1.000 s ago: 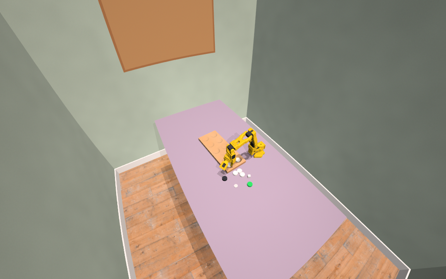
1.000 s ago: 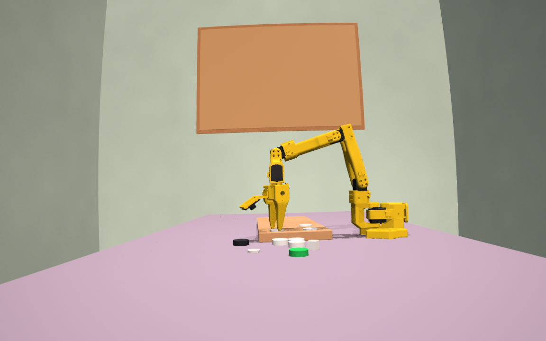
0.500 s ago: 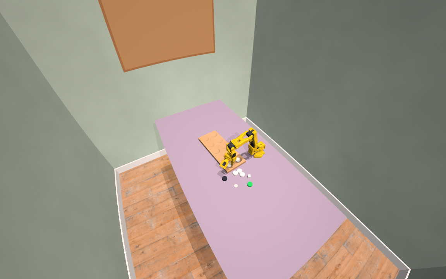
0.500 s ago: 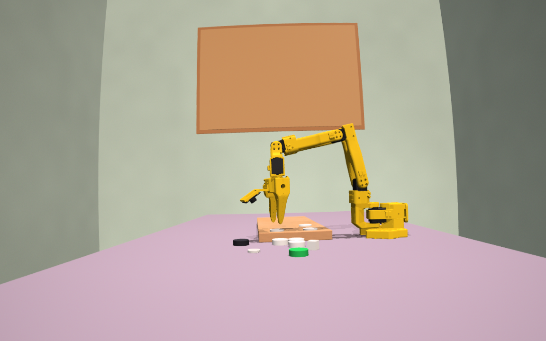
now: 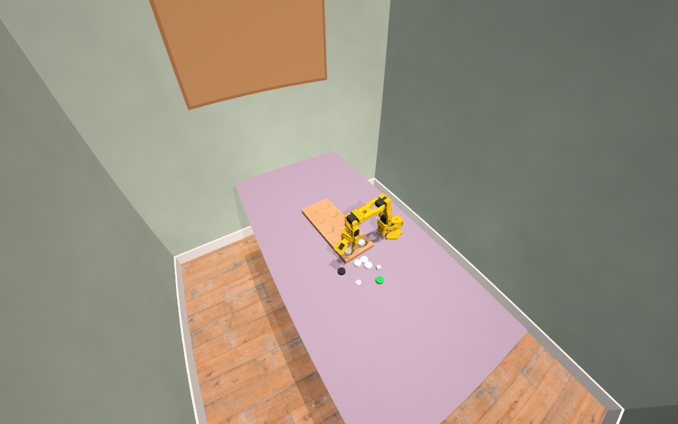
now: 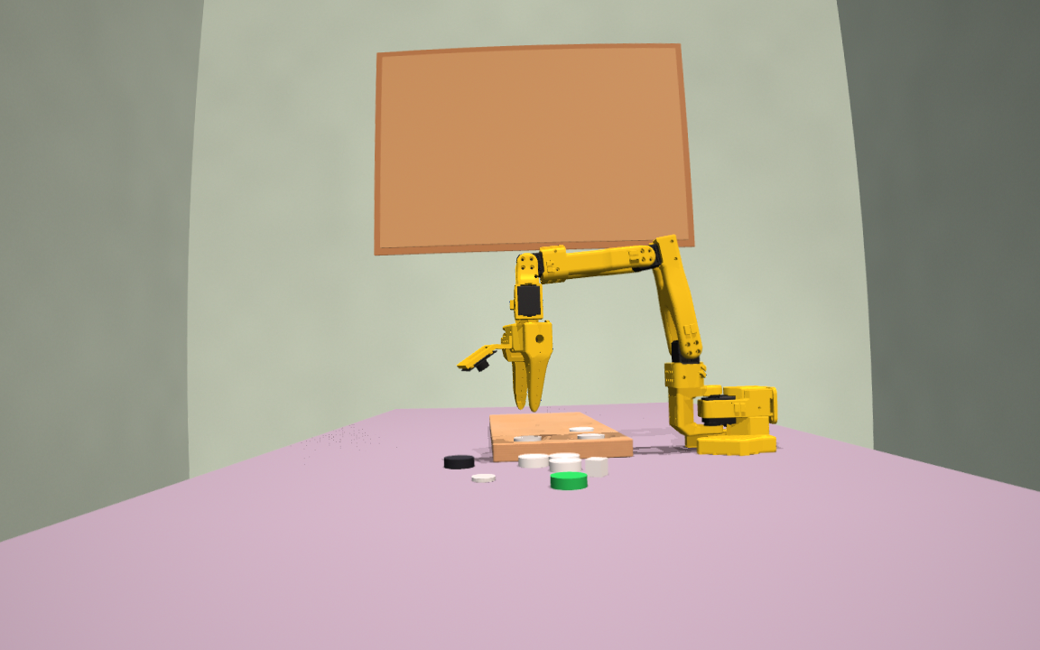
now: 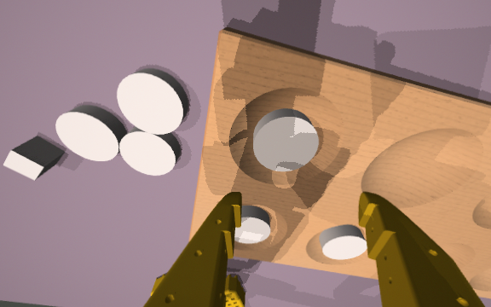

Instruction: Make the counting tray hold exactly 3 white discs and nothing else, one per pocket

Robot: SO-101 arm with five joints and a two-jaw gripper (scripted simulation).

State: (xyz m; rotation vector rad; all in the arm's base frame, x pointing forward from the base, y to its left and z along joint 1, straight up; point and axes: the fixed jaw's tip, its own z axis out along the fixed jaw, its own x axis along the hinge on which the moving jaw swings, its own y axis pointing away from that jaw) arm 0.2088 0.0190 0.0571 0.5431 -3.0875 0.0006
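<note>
The wooden counting tray (image 7: 356,107) (image 5: 320,213) (image 6: 560,446) lies on the purple table. Three white discs rest in its near pockets: one (image 7: 285,138) straight below my fingers, and two more (image 7: 251,226) (image 7: 343,244) at the bottom of the wrist view. My gripper (image 7: 299,197) (image 6: 527,406) hangs above the tray's near end. Its fingers stand apart with nothing between them. Three loose white discs (image 7: 149,102) (image 7: 87,136) (image 7: 147,153) lie touching each other on the table just off the tray's end; they also show in the top view (image 5: 364,261).
A small white cube (image 7: 28,159) (image 5: 378,267) lies beside the loose discs. A black disc (image 5: 341,271) (image 6: 458,461), a green disc (image 5: 379,280) (image 6: 568,479) and a small white disc (image 5: 358,282) (image 6: 483,478) lie farther out. The arm's base (image 6: 729,420) stands right of the tray.
</note>
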